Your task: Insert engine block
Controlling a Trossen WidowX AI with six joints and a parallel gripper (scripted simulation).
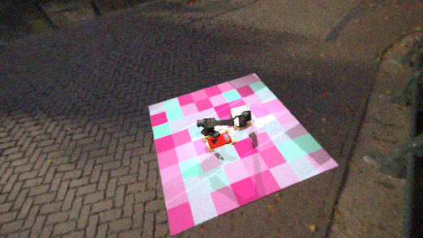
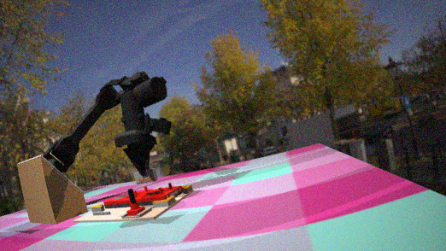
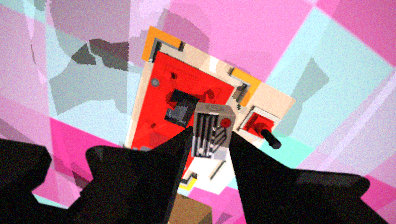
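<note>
My gripper (image 3: 210, 132) (image 2: 144, 172) (image 1: 211, 133) is shut on the grey engine block (image 3: 212, 125) (image 2: 145, 176), which has dark ribs and a red dot on top. It holds the block a little above the red car body (image 3: 200, 82) (image 2: 145, 195) (image 1: 219, 140). In the wrist view the block hangs just right of the dark opening (image 3: 180, 108) in the body. The body lies on a beige board (image 3: 274, 100) (image 2: 113, 215). I cannot make out the rib or the block's slot side.
A red fixture with a black lever (image 3: 264, 131) (image 2: 133, 204) sits on the board beside the body. Orange corner brackets (image 3: 157, 41) edge the board. The brown arm base block (image 2: 47, 192) (image 1: 240, 112) stands close behind. All rests on a pink and teal checked mat (image 1: 243, 190) (image 2: 342, 192).
</note>
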